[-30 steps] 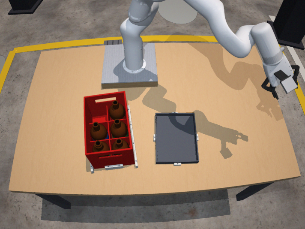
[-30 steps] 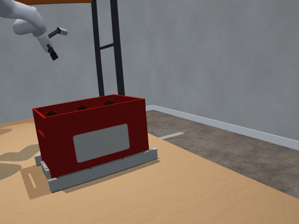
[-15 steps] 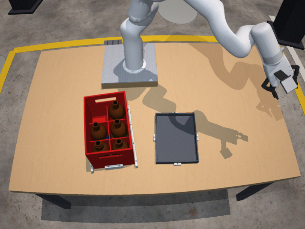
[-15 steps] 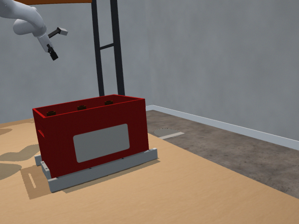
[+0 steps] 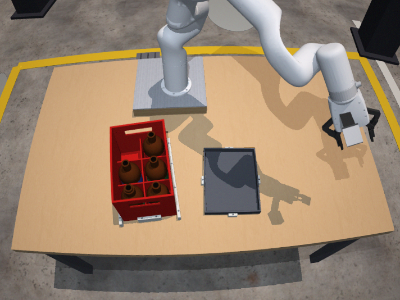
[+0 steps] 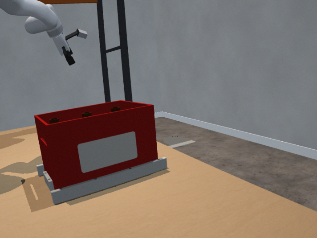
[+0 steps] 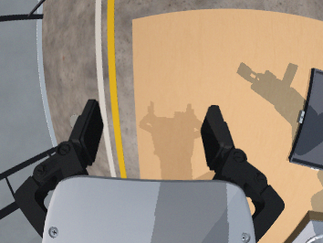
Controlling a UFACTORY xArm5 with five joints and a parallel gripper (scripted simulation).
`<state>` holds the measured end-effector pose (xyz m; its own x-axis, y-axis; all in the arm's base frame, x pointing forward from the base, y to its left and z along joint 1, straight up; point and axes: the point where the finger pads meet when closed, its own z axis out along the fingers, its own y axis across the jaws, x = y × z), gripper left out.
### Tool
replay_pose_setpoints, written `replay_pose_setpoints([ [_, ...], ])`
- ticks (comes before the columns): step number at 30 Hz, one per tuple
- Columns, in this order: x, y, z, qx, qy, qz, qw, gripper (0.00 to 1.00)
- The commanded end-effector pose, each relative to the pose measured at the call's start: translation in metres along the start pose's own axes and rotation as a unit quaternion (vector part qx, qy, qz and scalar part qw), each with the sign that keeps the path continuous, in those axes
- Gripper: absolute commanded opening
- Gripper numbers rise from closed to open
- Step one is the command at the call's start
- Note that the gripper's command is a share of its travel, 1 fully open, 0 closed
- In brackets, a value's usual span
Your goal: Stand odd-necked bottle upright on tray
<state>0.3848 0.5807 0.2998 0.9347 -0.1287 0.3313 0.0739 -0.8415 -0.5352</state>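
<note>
The claw [image 5: 357,144] [image 6: 70,60] [image 7: 152,114] hung with fingers apart, at two o'clock from the tray [image 5: 231,212] [image 7: 298,120]; five brown bottles stood in the red crate [image 5: 145,209] [image 6: 102,128].

The arm [image 5: 274,35] [image 6: 43,15] is smooth, rounded and white; the pincer [image 5: 357,140] [image 6: 71,61] [image 7: 152,114] has a pale, screw-dotted housing and black, jointed, flat-padded fingers.
</note>
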Motion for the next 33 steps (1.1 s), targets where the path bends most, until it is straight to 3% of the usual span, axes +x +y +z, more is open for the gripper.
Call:
replay_pose_setpoints([
  [1, 0.018, 0.017, -0.003, -0.012, 0.005, 0.025, 1.000, 1.00],
  [2, 0.035, 0.039, -0.005, -0.028, 0.010, 0.055, 0.998, 1.00],
  [16, 0.102, 0.143, -0.022, -0.096, 0.033, 0.194, 0.976, 1.00],
  [18, 0.102, 0.143, -0.022, -0.096, 0.033, 0.194, 0.976, 1.00],
  [19, 0.114, 0.167, -0.028, -0.110, 0.038, 0.225, 0.967, 1.00],
  [26, 0.137, 0.220, -0.043, -0.139, 0.051, 0.294, 0.944, 1.00],
  [33, 0.155, 0.279, -0.063, -0.169, 0.065, 0.369, 0.912, 1.00],
])
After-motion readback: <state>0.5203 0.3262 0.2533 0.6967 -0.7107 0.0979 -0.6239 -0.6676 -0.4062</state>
